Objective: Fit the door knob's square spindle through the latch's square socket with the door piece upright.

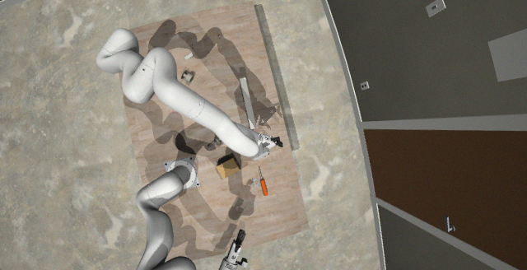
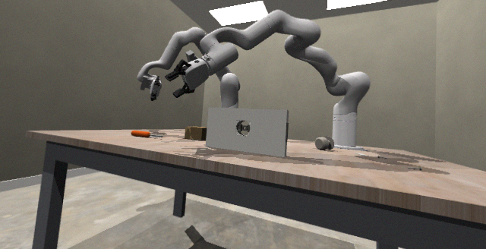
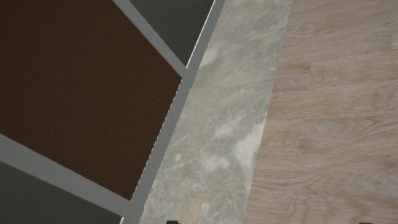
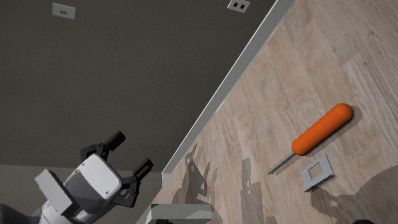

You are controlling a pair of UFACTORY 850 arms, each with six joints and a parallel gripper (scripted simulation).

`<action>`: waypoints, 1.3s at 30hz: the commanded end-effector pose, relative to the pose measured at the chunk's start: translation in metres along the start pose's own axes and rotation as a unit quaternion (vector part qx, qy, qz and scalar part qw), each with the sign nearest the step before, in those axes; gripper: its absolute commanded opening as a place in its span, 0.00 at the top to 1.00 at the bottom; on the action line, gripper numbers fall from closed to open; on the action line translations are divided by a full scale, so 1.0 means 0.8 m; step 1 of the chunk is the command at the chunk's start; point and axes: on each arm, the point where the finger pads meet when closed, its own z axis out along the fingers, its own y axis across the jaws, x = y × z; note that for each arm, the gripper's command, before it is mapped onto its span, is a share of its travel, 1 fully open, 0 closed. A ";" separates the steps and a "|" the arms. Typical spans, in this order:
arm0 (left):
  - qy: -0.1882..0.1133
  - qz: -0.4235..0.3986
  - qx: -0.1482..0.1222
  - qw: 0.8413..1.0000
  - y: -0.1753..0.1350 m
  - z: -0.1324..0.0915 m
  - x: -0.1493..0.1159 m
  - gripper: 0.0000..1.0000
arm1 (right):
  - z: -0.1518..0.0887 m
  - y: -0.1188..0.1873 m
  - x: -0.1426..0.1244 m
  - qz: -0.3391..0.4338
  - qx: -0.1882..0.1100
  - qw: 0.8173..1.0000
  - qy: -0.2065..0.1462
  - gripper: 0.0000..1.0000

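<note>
Grained wood tabletop [image 1: 284,212] [image 2: 91,139] [image 3: 340,100] [image 4: 280,90], rectangular door piece [image 1: 248,101] [image 2: 224,139] [image 4: 182,212] upright, left fingers [image 1: 277,141] [image 2: 175,75] and right fingers [image 1: 240,235] [image 2: 154,89] wide open, empty

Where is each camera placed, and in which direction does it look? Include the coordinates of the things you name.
Top: above, facing down at the table [image 1: 288,214] [image 2: 114,146] [image 3: 340,100] [image 4: 310,50]; both arms.
Exterior: near table height, facing across; both arms.
Left wrist: on the left arm, angled toward table edge and floor [image 1: 62,138] [image 2: 114,200] [image 3: 225,100]; own fingertips.
Right wrist: on the right arm, angled across the table; left end effector [image 1: 279,141] [image 2: 174,86] [image 3: 270,222] [image 4: 134,149].
Top and right wrist share the screwdriver [image 1: 263,187] [image 2: 140,133] [image 4: 322,129].
</note>
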 end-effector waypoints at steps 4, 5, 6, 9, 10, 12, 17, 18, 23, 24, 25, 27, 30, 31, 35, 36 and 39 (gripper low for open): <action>0.018 0.070 -0.037 0.997 0.030 -0.012 0.013 0.00 | -0.062 -0.026 -0.033 0.067 -0.086 0.994 -0.023 0.00; 0.020 0.079 -0.042 0.996 0.034 -0.014 0.014 0.00 | -0.069 -0.029 -0.037 0.076 -0.097 0.992 -0.024 0.00; 0.021 0.088 -0.047 0.995 0.039 -0.016 0.015 0.00 | -0.077 -0.032 -0.042 0.084 -0.108 0.990 -0.024 0.00; 0.025 0.114 -0.062 0.991 0.051 -0.021 0.017 0.00 | -0.099 -0.040 -0.055 0.110 -0.142 0.983 -0.024 0.00; 0.025 0.114 -0.062 0.991 0.051 -0.021 0.017 0.00 | -0.099 -0.040 -0.055 0.110 -0.142 0.983 -0.024 0.00; 0.029 0.140 -0.076 0.987 0.064 -0.026 0.018 0.00 | -0.113 -0.045 -0.064 0.126 -0.164 0.978 -0.022 0.00; 0.035 0.180 -0.099 0.978 0.083 -0.035 0.019 0.00 | -0.154 -0.060 -0.090 0.174 -0.228 0.958 -0.009 0.00; 0.036 0.188 -0.104 0.976 0.087 -0.037 0.019 0.00 | -0.162 -0.063 -0.095 0.183 -0.240 0.953 -0.006 0.00; 0.040 0.231 -0.129 0.964 0.107 -0.047 0.017 0.00 | -0.201 -0.078 -0.121 0.227 -0.298 0.927 0.016 0.00; 0.041 0.239 -0.134 0.961 0.111 -0.049 0.017 0.00 | -0.208 -0.081 -0.126 0.236 -0.310 0.921 0.021 0.00; 0.042 0.247 -0.138 0.958 0.115 -0.051 0.016 0.00 | -0.216 -0.084 -0.131 0.244 -0.321 0.915 0.027 0.00; 0.043 0.255 -0.143 0.955 0.119 -0.053 0.015 0.00 | -0.224 -0.088 -0.137 0.253 -0.333 0.908 0.033 0.00; 0.045 0.284 -0.160 0.944 0.133 -0.061 0.012 0.00 | -0.248 -0.099 -0.154 0.279 -0.367 0.886 0.053 0.00; 0.046 0.289 -0.163 0.942 0.135 -0.063 0.012 0.00 | -0.257 -0.103 -0.161 0.290 -0.381 0.876 0.062 0.00; 0.048 0.320 -0.181 0.929 0.149 -0.072 0.007 0.00 | -0.286 -0.118 -0.182 0.320 -0.420 0.844 0.092 0.00; 0.049 0.327 -0.186 0.925 0.153 -0.074 0.006 0.00 | -0.294 -0.123 -0.188 0.327 -0.430 0.835 0.101 0.00; 0.050 0.349 -0.199 0.914 0.162 -0.081 0.002 0.00 | -0.316 -0.136 -0.206 0.349 -0.459 0.807 0.128 0.00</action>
